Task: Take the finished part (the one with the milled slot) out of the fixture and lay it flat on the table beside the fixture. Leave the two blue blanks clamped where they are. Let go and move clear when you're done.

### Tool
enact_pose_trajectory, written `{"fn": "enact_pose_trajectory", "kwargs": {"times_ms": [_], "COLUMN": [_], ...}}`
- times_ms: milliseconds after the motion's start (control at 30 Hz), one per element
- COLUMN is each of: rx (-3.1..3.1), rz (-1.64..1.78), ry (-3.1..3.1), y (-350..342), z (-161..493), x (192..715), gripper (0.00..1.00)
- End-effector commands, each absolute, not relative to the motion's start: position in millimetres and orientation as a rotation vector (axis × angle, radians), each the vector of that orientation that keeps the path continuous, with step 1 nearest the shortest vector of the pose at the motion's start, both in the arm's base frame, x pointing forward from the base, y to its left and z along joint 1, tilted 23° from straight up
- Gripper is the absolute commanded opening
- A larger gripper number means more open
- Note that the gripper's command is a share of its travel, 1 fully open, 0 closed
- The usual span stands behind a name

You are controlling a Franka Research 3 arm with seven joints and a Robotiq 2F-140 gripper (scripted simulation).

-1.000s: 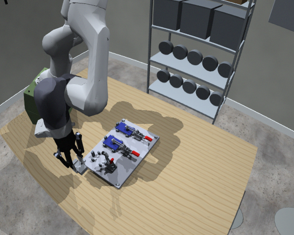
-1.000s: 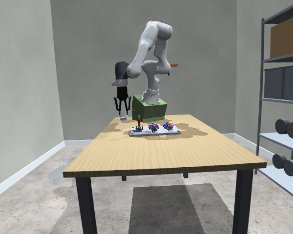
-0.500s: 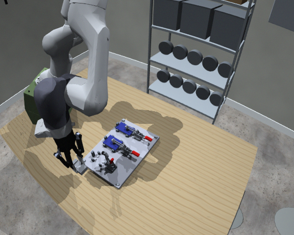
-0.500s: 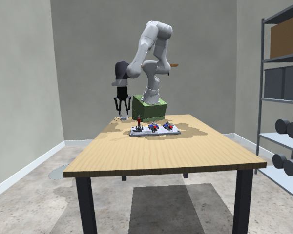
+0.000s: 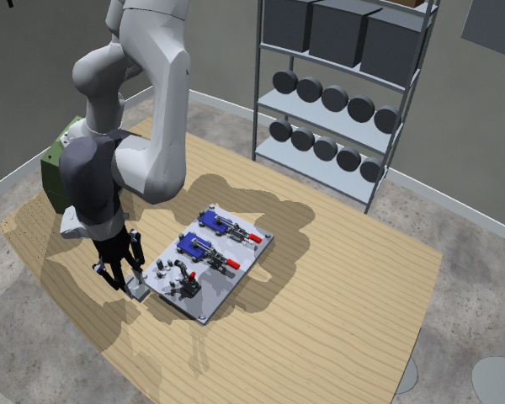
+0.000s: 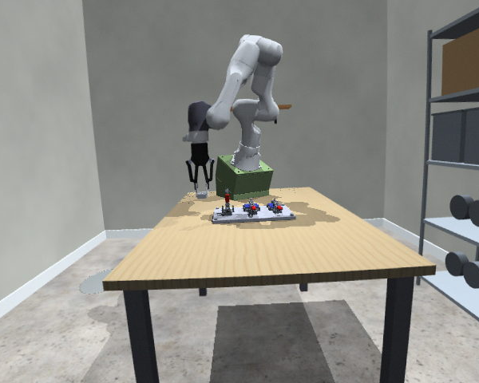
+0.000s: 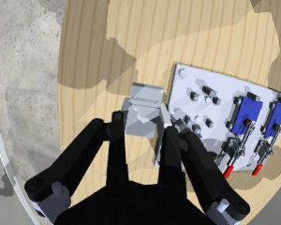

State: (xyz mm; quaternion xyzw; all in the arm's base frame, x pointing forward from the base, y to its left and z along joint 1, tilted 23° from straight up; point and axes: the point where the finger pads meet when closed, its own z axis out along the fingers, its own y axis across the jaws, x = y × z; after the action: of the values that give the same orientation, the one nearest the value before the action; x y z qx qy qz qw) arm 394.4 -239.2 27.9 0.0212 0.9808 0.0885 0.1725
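Observation:
My gripper (image 5: 124,282) is shut on the grey finished part (image 5: 135,288) and holds it upright, just above the table, off the near-left edge of the fixture plate (image 5: 205,262). In the wrist view the part (image 7: 142,112) sits between my fingers, to the left of the plate (image 7: 225,127). In the exterior view the part (image 6: 201,193) hangs under the gripper (image 6: 200,183), close to the table. Two blue blanks (image 5: 212,219) (image 5: 192,244) lie clamped on the plate. The third clamp (image 5: 188,282) stands open with its red handle up, and its station is empty.
The green robot base (image 5: 56,173) stands at the table's back left corner. A metal shelf (image 5: 335,95) with grey boxes and discs stands beyond the table's far side. The table's left edge runs close to the gripper.

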Motion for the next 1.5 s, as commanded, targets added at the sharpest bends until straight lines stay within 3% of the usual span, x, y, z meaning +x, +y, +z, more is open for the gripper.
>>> {"fn": "enact_pose_trajectory", "kwargs": {"times_ms": [0, 1467], "rx": [0.04, 0.04], "rz": [0.251, 0.251], "ry": [2.776, 2.776], "y": [-238.6, -227.6], "z": [24.7, -41.3], "x": [397.3, 422.6], "gripper": [0.0, 0.0]}}
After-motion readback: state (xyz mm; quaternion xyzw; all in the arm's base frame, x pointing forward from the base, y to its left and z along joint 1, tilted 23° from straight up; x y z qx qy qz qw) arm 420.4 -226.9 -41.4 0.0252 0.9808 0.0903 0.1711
